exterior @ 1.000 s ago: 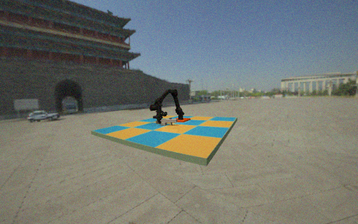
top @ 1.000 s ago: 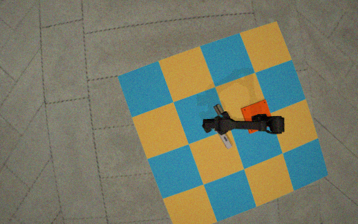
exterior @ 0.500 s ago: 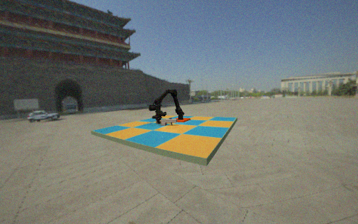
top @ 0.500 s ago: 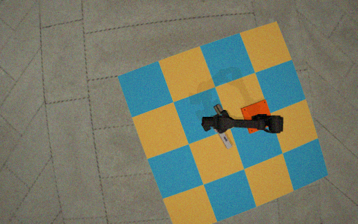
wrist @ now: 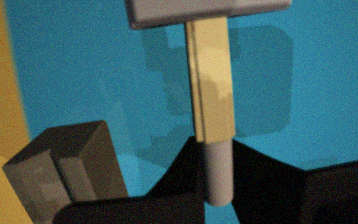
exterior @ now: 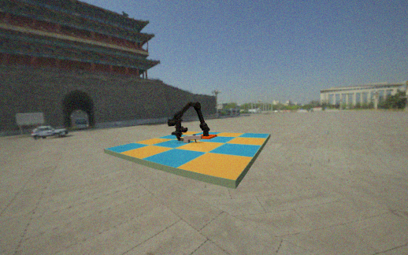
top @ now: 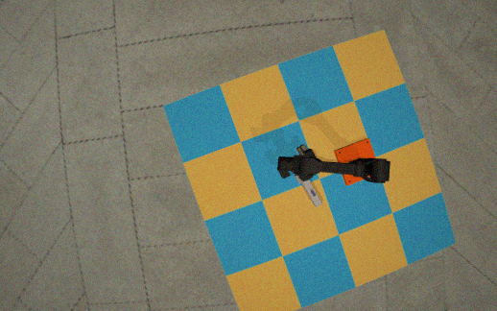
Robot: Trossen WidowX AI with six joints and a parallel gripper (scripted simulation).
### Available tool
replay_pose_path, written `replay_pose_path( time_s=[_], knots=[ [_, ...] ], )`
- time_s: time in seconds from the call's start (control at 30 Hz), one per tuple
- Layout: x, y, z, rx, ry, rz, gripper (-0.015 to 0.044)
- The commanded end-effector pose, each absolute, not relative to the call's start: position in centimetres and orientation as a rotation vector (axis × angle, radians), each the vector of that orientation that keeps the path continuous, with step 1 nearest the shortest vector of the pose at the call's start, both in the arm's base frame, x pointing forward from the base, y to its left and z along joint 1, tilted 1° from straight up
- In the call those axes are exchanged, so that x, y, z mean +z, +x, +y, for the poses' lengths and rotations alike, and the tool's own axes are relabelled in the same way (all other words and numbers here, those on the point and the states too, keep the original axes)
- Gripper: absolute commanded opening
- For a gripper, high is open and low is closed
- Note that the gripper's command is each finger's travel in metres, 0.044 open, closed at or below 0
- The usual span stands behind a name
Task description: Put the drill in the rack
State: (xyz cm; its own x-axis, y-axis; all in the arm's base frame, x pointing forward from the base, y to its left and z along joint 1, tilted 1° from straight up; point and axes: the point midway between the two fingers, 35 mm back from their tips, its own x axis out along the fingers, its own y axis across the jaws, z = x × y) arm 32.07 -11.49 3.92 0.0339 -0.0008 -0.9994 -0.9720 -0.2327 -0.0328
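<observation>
Item, one gripper: closed on the drill, whose grey round end stands between the dark fingers. Item, one tan length, in line with that end, reaching to the edge of the grey holder; judged part of the drill, partly drawn out, though whether its far end remains inside the holder cannot be told. Item, one brown grooved block, off the drill's end of the holder and to one side, probably the rack; nothing seen laid in it. Item, one dark mark on top of the holder, near its far end, perhaps the key; too small to tell whether it is down. Item, one orange base plate, beside the holder and apart from it, under the arm. State of the task: pressing probably done, since the drill appears to be coming free; pulling in hand; still wanting, a full withdrawal clear of the holder, then the carry and the laying down in the rack
</observation>
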Motion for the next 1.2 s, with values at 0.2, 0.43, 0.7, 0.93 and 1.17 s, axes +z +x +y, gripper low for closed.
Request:
replay_pose_path(
  time_s=[0.2,0.43,0.7,0.93,1.17],
  knots=[
    [3.9,32.3,-12.3,1.351,-1.400,1.068,0.0053],
    [3.9,32.3,-12.3,1.351,-1.400,1.068,0.0236],
    [3.8,32.2,-11.9,1.352,-1.401,1.068,0.0440],
    [3.7,32.1,-11.5,1.353,-1.401,1.068,0.0440],
    [3.6,32.1,-11.2,1.353,-1.400,1.067,0.0440]
  ],
)
